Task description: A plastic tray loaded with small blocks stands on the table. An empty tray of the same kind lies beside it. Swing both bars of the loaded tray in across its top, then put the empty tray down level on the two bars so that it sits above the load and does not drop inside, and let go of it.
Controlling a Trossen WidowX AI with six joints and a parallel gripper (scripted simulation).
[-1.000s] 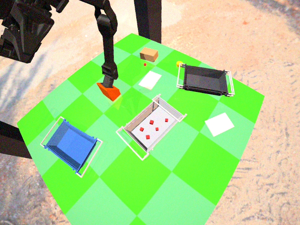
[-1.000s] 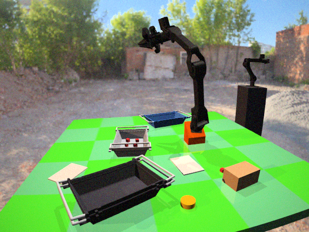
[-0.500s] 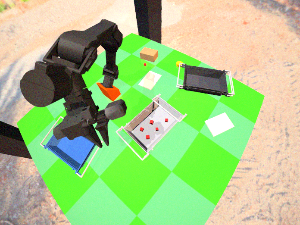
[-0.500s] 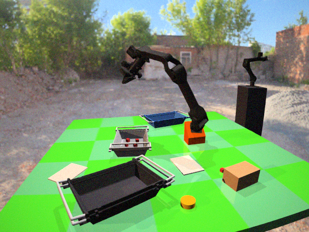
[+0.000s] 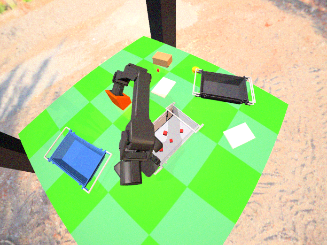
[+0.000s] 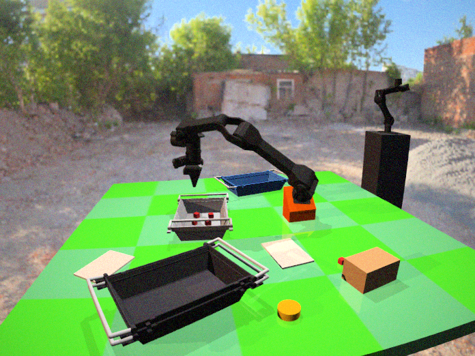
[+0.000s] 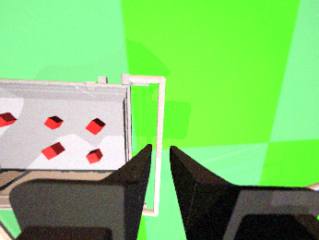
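The light grey tray [image 5: 175, 122] [image 6: 201, 232] [image 7: 74, 106] holds several small red blocks [image 5: 165, 133] [image 6: 210, 215] [image 7: 95, 126]. Its bar [image 5: 182, 121] [image 6: 199, 221] on the black tray's side lies in across the top. The opposite bar [image 7: 160, 115] is swung out beyond its end. My gripper [image 6: 194, 184] [image 7: 160, 149] hangs high above this outer bar, fingers pointing down, slightly open and empty; the arm hides it in the top view. An empty blue tray [image 5: 79, 158] [image 6: 256, 183] has its bars out. An empty black tray [image 5: 224, 85] [image 6: 172, 294] has doubled-looking bars out at both ends.
A cardboard box [image 5: 160, 59] [image 6: 370, 268], loose red cube [image 5: 158, 70] [image 6: 340, 260] and yellow disc [image 5: 194, 69] [image 6: 289, 309] stand around. One white plate [image 5: 163, 87] [image 6: 287, 252] lies near the orange base [image 5: 118, 101] [image 6: 299, 211]; another [image 5: 238, 135] [image 6: 104, 264] lies by the black tray.
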